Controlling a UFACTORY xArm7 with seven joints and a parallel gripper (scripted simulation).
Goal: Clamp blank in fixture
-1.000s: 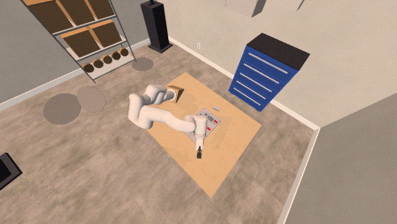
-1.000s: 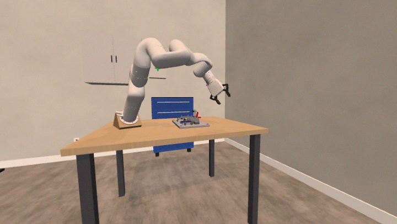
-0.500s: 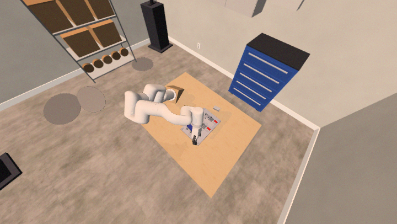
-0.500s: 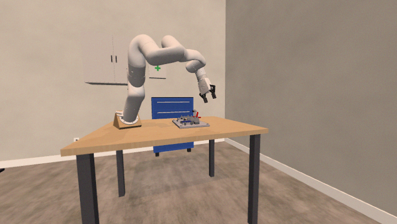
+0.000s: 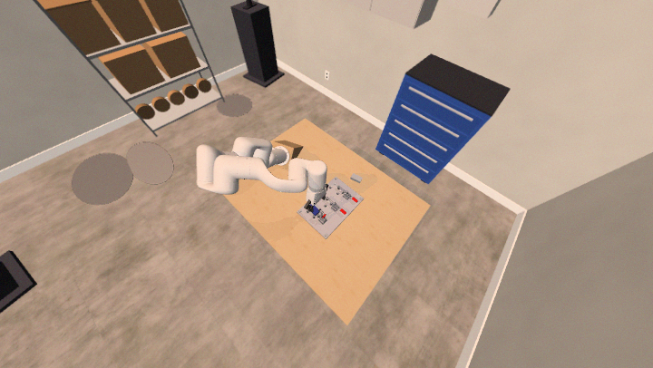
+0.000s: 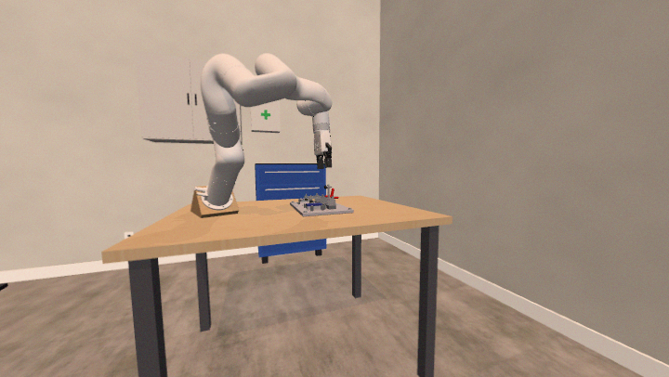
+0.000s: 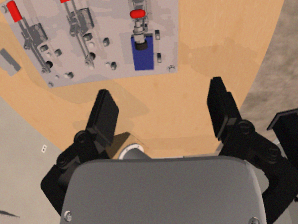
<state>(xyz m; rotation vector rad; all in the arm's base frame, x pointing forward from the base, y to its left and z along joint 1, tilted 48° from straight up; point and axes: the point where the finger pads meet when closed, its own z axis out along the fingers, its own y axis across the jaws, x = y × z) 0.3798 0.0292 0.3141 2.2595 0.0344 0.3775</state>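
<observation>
The blue blank (image 5: 315, 210) (image 6: 312, 204) (image 7: 144, 61) lies in the end nest of the grey fixture plate (image 5: 326, 233) (image 6: 327, 213) (image 7: 167, 25). Its exact seating on pads and blocks is too small to tell. The red grip (image 6: 332, 192) (image 7: 137, 14) of that nest's clamp stands up, and the clamp's black-tipped arm (image 6: 325, 187) looks raised, so it is not locked. The finished part (image 5: 356, 178) (image 7: 9, 62), grey, lies flat on the table beside the plate; its slot is unclear. My gripper (image 5: 316, 200) (image 6: 324, 165) (image 7: 159, 94) is open and empty, pointing down well above the plate.
Two other clamps, with red grips (image 5: 343, 211) (image 5: 355, 199) lying low, stand over the other nests, which show no part. The arm's base stands on a wooden wedge (image 5: 292, 148) (image 6: 219, 213) at the back of the table (image 5: 347, 274) (image 6: 262, 234).
</observation>
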